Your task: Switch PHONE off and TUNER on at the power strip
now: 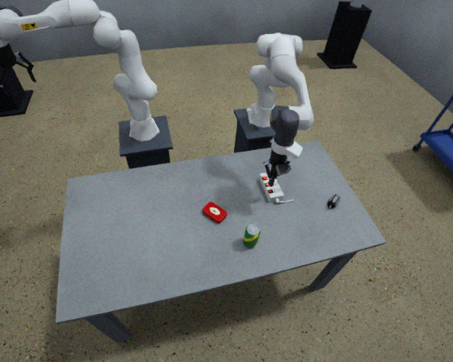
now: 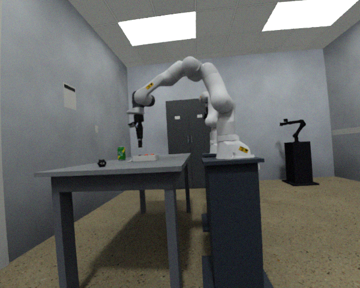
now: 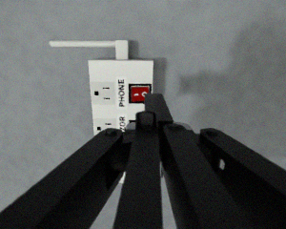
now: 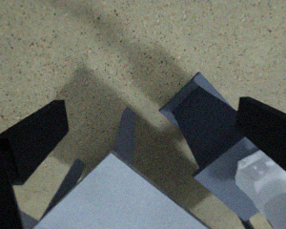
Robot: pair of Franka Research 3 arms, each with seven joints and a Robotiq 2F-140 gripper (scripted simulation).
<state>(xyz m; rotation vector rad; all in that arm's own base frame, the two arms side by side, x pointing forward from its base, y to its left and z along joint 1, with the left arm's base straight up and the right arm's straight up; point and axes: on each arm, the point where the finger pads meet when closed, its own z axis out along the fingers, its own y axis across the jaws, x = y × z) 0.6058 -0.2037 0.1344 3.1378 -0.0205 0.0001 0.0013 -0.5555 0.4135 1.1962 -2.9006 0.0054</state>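
Narrow and gripping nothing, the left gripper (image 1: 271, 183) (image 2: 140, 145) (image 3: 153, 108) is hovering above the white power strip (image 1: 278, 193) (image 2: 145, 158) (image 3: 104, 72), right of centre in the top view. The PHONE switch (image 1: 270, 191) (image 3: 139, 93) is looking dark, its neighbours glowing; probably only a straight-up, switch-clearing retreat is remaining. Far upper left, the right gripper (image 1: 16, 82) (image 4: 152, 114) is spreading wide.

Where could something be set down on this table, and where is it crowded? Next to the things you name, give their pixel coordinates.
Free: left of the red tin (image 1: 214, 212) in the top view; also between green can (image 1: 251, 236) (image 2: 121, 153) and black gadget (image 1: 333, 201) (image 2: 101, 162). Crowded: power strip (image 1: 275, 194) (image 2: 144, 158) (image 3: 102, 73), under the left pincer (image 1: 271, 182) (image 2: 140, 146) (image 3: 153, 108).
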